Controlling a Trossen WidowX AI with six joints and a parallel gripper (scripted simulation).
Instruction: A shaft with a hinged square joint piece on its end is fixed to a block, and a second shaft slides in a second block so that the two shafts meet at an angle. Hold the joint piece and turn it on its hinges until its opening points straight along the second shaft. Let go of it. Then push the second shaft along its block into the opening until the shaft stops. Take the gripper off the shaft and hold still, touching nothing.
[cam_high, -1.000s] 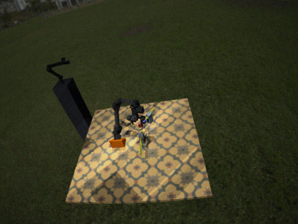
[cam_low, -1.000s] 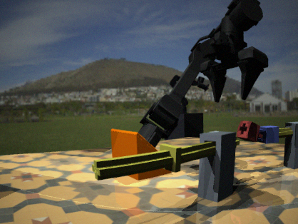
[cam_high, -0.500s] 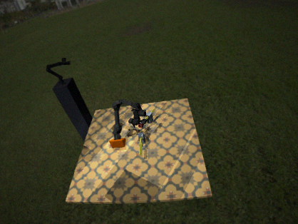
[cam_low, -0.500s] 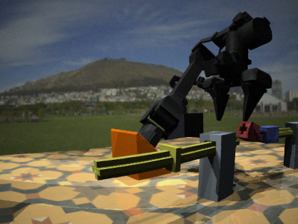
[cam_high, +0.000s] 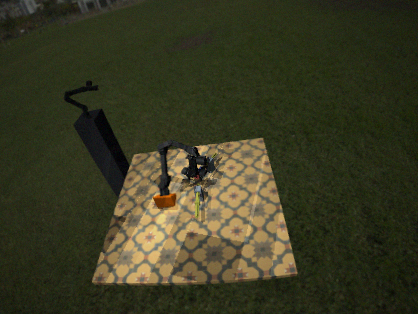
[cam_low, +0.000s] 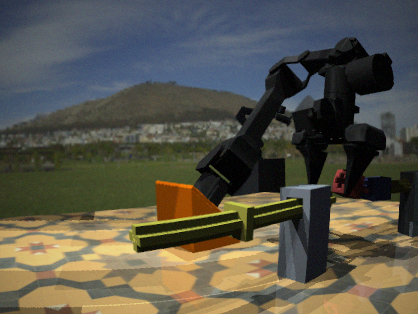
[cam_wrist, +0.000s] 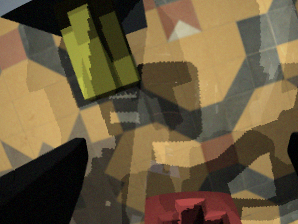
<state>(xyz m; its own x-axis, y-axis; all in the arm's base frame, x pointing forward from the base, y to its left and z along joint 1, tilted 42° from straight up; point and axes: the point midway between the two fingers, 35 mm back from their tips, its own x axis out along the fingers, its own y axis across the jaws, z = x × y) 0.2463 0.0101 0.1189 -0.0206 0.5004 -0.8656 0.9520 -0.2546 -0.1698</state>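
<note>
The yellow-green sliding shaft (cam_low: 200, 227) (cam_high: 197, 204) passes through a grey block (cam_low: 305, 230). Its end (cam_wrist: 100, 52) pokes out of the block in the wrist view. The red square joint piece (cam_low: 342, 181) has a cross-shaped opening and sits on a blue part (cam_low: 377, 187) of the fixed shaft, beyond the grey block. My gripper (cam_low: 336, 172) (cam_high: 199, 172) is open and empty. It hangs just above the joint piece, with one finger on each side of it in the exterior view. One dark finger (cam_wrist: 33, 196) shows at the lower left of the wrist view.
The arm's orange base (cam_low: 180, 205) (cam_high: 165, 200) stands behind the shaft. A second dark block (cam_low: 409, 202) is at the right edge. A black pillar (cam_high: 100, 145) stands off the left of the patterned table (cam_high: 250, 240). Grass surrounds it.
</note>
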